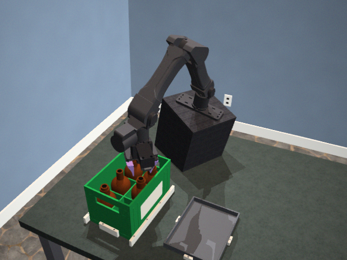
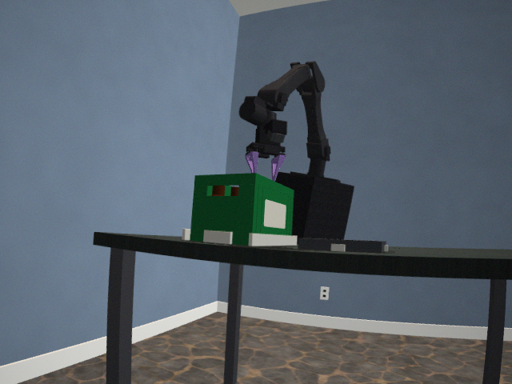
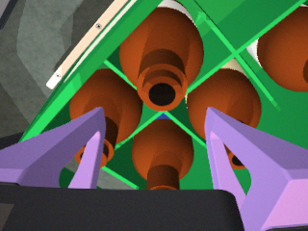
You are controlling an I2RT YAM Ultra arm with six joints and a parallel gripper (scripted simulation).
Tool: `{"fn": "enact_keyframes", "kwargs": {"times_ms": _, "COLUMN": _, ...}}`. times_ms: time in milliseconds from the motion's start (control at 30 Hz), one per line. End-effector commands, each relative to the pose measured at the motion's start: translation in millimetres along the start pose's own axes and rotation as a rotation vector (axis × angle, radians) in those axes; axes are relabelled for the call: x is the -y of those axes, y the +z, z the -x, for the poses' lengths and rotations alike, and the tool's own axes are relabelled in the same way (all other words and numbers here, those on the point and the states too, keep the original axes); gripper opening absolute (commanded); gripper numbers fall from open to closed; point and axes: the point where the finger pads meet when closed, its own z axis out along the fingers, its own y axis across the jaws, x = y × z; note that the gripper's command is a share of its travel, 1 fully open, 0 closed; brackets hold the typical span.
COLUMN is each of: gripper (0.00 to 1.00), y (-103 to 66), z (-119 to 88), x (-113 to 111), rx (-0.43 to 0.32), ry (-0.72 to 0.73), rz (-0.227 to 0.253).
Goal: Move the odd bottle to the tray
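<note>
The green crate (image 1: 109, 214) (image 2: 223, 213) (image 3: 245, 19) holds five brown bottles, all upright. They are the rear left bottle (image 1: 137, 174) (image 3: 163, 144), middle left bottle (image 1: 121, 186) (image 3: 218, 98), front left bottle (image 3: 284, 48), middle right bottle (image 1: 137, 191) (image 3: 161, 36) and rear right bottle (image 1: 149, 177) (image 3: 113, 96). Rims and necks differ in angle and distance; I cannot tell which neck is odd. My gripper (image 1: 142, 173) (image 2: 263, 175) (image 3: 155, 116) is open and empty over the crate's rear half, tips near rim height. The grey tray (image 1: 217, 214) (image 2: 363, 246) bears nothing.
White strips (image 1: 152, 218) (image 2: 273, 240) (image 3: 98, 26) lie along the crate's foot; small white blocks (image 1: 229, 240) (image 2: 338, 247) sit beside the tray. The black pedestal (image 1: 173, 142) (image 2: 326, 206) under the arm stands behind the crate. The crate's front right cell is empty.
</note>
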Motion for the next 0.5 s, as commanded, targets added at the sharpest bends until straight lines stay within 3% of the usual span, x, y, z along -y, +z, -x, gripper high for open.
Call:
{"fn": "enact_keyframes", "kwargs": {"times_ms": 0, "gripper": 0.61, "y": -26.9, "z": 9.9, "x": 16.2, "rx": 0.037, "ry": -0.003, "rz": -0.046}}
{"fn": "enact_keyframes", "kwargs": {"times_ms": 467, "gripper": 0.61, "y": -49.5, "z": 9.3, "x": 14.9, "rx": 0.038, "ry": -0.003, "rz": -0.045}}
